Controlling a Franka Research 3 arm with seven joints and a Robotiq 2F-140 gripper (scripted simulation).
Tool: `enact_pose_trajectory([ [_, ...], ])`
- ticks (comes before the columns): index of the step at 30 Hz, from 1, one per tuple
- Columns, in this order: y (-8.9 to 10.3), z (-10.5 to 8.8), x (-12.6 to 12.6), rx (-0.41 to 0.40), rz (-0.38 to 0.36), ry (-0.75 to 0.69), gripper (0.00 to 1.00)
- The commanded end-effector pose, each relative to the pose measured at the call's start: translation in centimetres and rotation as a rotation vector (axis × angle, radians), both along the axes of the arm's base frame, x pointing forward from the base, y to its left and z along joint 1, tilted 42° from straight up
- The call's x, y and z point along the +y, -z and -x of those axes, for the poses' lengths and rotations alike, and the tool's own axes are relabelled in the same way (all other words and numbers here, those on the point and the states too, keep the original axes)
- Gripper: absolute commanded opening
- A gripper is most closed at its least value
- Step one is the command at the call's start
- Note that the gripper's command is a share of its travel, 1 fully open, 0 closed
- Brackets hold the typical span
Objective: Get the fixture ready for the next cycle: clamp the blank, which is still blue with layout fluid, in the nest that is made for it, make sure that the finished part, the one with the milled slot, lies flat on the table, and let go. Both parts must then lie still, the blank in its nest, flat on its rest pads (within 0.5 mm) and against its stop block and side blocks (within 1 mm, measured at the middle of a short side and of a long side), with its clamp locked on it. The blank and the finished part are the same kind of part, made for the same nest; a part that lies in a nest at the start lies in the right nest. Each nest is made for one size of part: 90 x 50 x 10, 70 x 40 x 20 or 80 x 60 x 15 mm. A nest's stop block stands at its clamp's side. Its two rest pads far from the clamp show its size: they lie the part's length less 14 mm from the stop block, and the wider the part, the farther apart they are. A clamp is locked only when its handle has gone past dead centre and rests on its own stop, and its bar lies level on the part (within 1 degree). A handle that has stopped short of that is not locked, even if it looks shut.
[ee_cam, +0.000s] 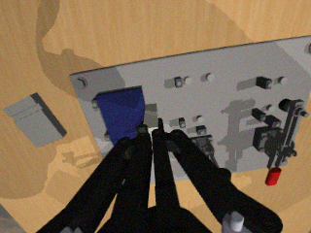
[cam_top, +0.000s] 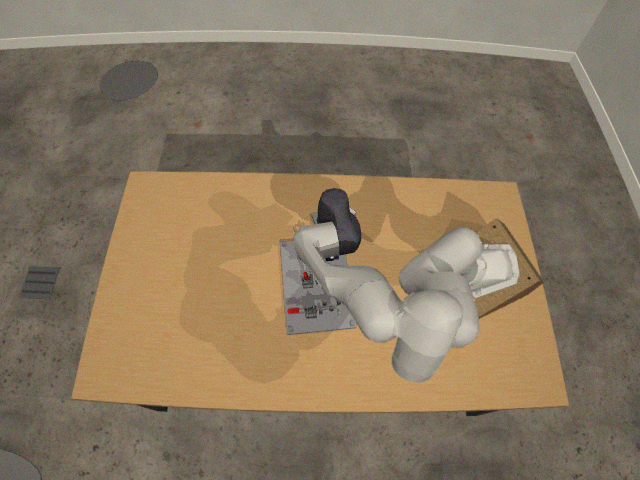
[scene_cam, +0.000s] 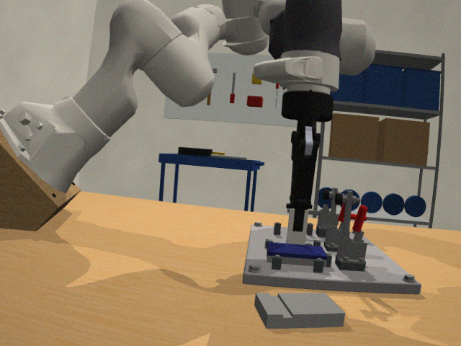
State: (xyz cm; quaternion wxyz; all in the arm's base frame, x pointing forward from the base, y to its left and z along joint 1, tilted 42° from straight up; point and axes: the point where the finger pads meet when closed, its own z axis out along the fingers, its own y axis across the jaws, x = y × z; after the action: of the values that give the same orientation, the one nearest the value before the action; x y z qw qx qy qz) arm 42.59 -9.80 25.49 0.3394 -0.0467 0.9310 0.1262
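Observation:
The blue blank (scene_cam: 297, 250) (ee_cam: 122, 114) lies in the nest at the near end of the fixture plate (scene_cam: 387, 273) (ee_cam: 233, 60) (cam_top: 315, 326), between its blocks. Its seating against pads and blocks is too fine to judge. That nest's clamp (scene_cam: 350, 254) has its bar raised, off the blank, and its red handle (scene_cam: 359, 218) stands up. My gripper (scene_cam: 297, 238) (ee_cam: 153, 112) is shut and empty, tips low beside the blank's far long side in the exterior view; contact cannot be told. The grey finished part (scene_cam: 316, 308) (ee_cam: 38, 122), slot upward, lies flat on the table in front of the plate.
The middle nest's clamp handle (cam_top: 306, 275) is red. The farthest clamp (ee_cam: 271, 138) has its red handle (ee_cam: 273, 177) (cam_top: 293, 310) reaching past the plate's inner area toward an edge. Posts and pads of the other nests stand right of the fingers in the wrist view.

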Motion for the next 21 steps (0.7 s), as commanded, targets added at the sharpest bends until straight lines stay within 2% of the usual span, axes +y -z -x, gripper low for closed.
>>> enact_pose_trajectory([
  [1, 0.07, 0.05, -0.36, 0.001, 0.009, -0.002, 0.0],
  [21, 0.11, 0.02, -0.53, 0.001, 0.009, -0.002, 0.0],
])
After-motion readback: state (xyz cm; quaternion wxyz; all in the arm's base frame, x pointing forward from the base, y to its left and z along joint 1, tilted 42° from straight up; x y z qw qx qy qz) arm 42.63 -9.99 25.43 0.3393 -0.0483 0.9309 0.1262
